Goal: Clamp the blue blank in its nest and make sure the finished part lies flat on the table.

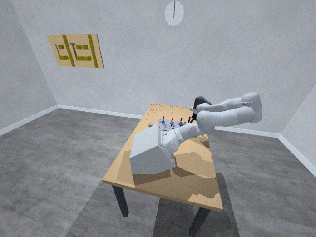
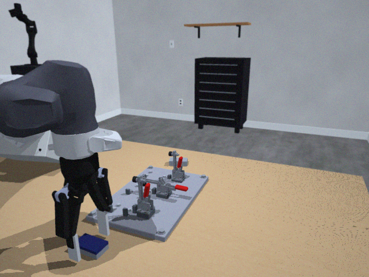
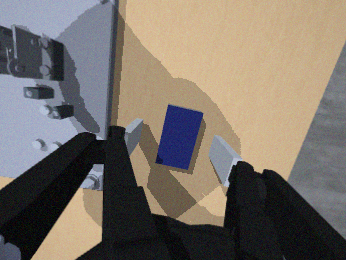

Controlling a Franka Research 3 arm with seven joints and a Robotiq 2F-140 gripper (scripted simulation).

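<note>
At the near left, on the bench: blue-topped blank, flat, just beside the near edge of the fixture plate and outside every nest. Around the blank, fingers set wide, pointing down, one on each side, with a gap to both flanks; nothing held. Above, at the left, the arm, reaching over the bench.

Next, on the near part of the plate, the near toggle clamp, open, with bar raised and red handle upright. Left of it, small dark blocks, bare of any part.

Farther on, the middle toggle clamp, with bar stretched out to the left, roughly level, and red handle thrown out to the right; locking impossible to tell.

Beyond, the far toggle clamp, bar up, red handle upright.

Past the far end of the plate, on the bench, the grey finished part, apparently flat, partly hidden behind the far toggle clamp in the exterior view; slot too small to make out clearly.

Farthest, against the wall, a black drawer cabinet below a wooden shelf.
</note>
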